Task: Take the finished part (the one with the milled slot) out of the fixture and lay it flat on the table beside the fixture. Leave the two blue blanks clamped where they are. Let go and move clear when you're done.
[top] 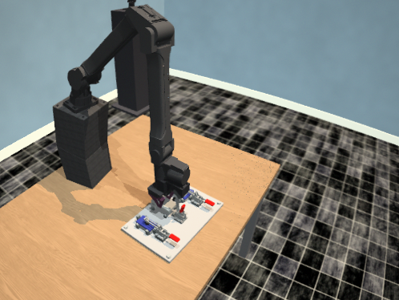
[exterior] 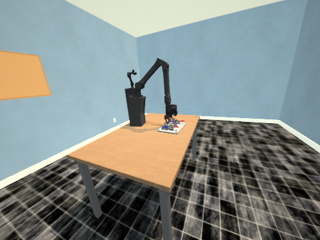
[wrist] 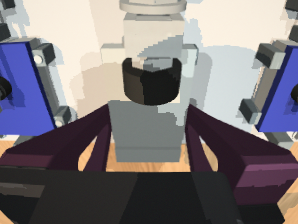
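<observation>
Wrist cam: jaws pinching grey finished part [wrist: 148, 131], lower ctr of frame, over white fixture plate [top: 191, 237] [exterior: 171, 131] [wrist: 227, 25]. Blue blank L edge [top: 187, 196] [wrist: 22, 95], other blue blank R edge [top: 144, 223] [exterior: 165, 127] [wrist: 284, 97]. Top cam: plate on bench [top: 60, 249] [exterior: 128, 151] [wrist: 8, 146], lower ctr.

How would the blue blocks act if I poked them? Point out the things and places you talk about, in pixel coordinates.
The blue blanks [top: 144, 223] [exterior: 165, 127] [wrist: 17, 95] look stiff, with straight edges. They probably wouldn't roll, having flat tops. They'd likely barely slide, since black clamp tips [wrist: 4, 90] sit over them.
</observation>
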Tool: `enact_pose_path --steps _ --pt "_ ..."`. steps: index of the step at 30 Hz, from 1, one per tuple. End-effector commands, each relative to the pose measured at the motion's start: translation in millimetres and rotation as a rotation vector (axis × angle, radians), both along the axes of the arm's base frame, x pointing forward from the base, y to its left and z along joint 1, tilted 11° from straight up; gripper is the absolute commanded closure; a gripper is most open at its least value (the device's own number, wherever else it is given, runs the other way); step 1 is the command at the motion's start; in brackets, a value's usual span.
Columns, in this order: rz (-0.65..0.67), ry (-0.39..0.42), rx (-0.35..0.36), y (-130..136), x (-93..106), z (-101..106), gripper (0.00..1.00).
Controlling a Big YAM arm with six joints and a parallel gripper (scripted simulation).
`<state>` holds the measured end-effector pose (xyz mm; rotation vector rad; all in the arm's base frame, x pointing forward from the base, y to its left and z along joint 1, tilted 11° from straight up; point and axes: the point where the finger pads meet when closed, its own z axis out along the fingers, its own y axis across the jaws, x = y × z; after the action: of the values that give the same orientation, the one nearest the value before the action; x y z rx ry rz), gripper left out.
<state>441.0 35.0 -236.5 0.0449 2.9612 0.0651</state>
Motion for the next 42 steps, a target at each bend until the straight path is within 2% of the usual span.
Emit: enact_pose_path --steps 1,7,12,17,27,42 --pt "0.006 -0.012 -0.001 -0.2 3.0 12.4 1.00" --pt "0.005 0.005 -0.002 -1.3 -3.8 9.7 1.00" --pt "0.005 -0.021 0.000 -1.0 4.0 18.6 1.00" --pt "0.004 0.000 -0.002 -1.7 -3.1 13.0 1.00" --pt "0.004 -0.008 -0.001 -1.6 -0.5 15.8 1.00" --pt "0.003 -0.010 -0.001 -2.7 -8.1 39.4 1.00"
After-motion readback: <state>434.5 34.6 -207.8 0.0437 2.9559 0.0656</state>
